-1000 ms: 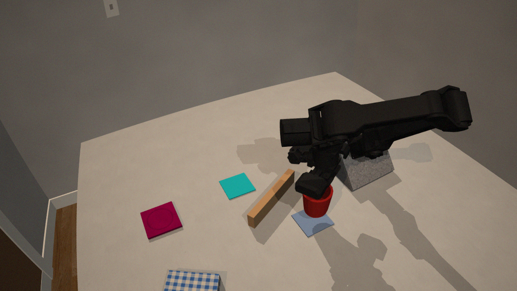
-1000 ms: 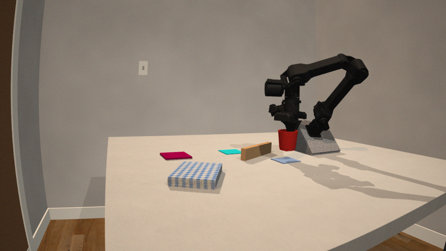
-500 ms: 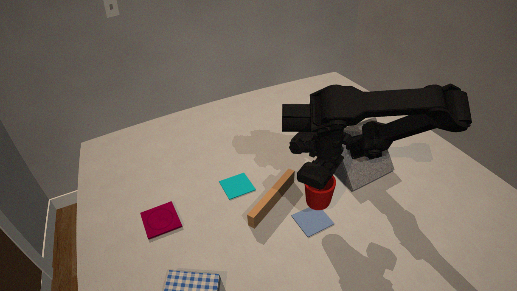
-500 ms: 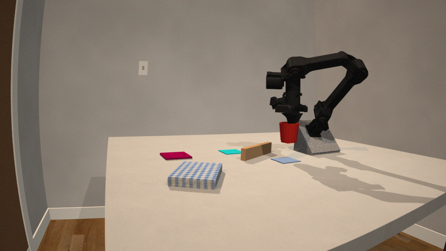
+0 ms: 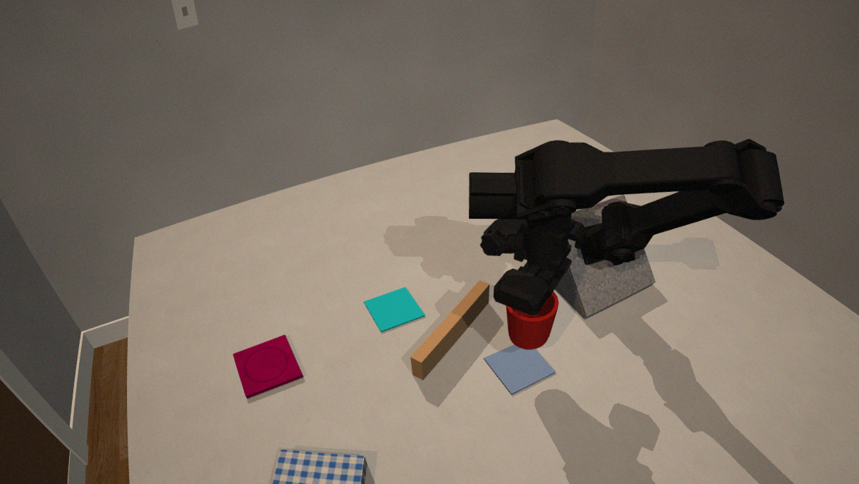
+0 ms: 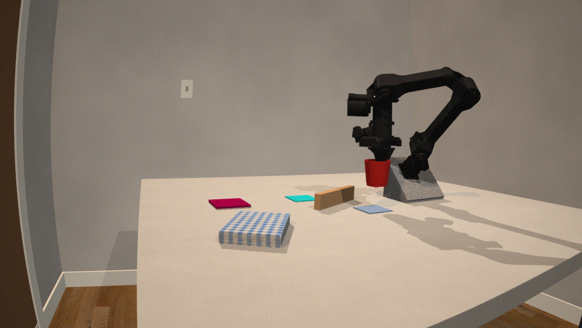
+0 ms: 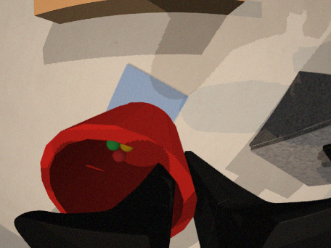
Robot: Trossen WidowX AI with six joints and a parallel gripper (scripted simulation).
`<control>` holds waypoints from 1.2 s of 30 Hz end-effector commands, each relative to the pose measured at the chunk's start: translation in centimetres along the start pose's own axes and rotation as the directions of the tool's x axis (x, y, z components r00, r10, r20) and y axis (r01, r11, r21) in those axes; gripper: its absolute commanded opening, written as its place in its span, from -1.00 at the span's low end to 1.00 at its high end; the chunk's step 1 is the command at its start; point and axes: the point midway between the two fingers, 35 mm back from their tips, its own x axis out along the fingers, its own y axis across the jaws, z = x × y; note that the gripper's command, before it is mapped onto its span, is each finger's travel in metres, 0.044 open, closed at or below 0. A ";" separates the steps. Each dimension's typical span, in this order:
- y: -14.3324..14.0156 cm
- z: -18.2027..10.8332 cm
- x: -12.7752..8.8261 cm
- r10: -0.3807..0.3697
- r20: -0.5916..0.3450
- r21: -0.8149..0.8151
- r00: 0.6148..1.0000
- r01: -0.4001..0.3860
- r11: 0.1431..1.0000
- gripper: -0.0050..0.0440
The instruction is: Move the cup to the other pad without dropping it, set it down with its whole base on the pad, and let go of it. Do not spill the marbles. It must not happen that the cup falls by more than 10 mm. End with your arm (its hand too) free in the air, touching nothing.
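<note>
My gripper [image 5: 529,294] is shut on the rim of the red cup [image 5: 531,323] and holds it upright in the air above the table. The cup also shows in the exterior view [image 6: 377,172] and in the wrist view [image 7: 121,162], where one finger is inside the rim and one outside [image 7: 181,186]. Three marbles [image 7: 118,149], green, yellow and red, lie on the cup's bottom. The light blue pad [image 5: 519,368] lies bare below the cup. The teal pad [image 5: 393,308] lies to the left, beyond the wooden block [image 5: 451,329].
A dark red pad [image 5: 266,365] and a blue checked cloth stack [image 5: 318,467] lie further left and front. The arm's grey stone base [image 5: 610,270] stands behind the cup.
</note>
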 end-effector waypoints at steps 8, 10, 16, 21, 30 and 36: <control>0.2 0.5 -0.2 0.005 0.010 -0.009 1.000 -0.005 1.000 -0.80; 0.3 0.8 -0.2 0.006 0.011 -0.010 1.000 -0.005 1.000 -0.80; 0.3 1.5 -0.3 0.006 0.013 -0.012 1.000 -0.006 1.000 -0.80; 0.3 2.4 -0.3 0.006 0.015 -0.013 1.000 -0.006 1.000 -0.80; 0.3 4.0 -0.3 0.007 0.017 -0.015 1.000 -0.006 1.000 -0.80; 0.3 4.7 -0.3 0.007 0.018 -0.016 1.000 -0.006 1.000 -0.80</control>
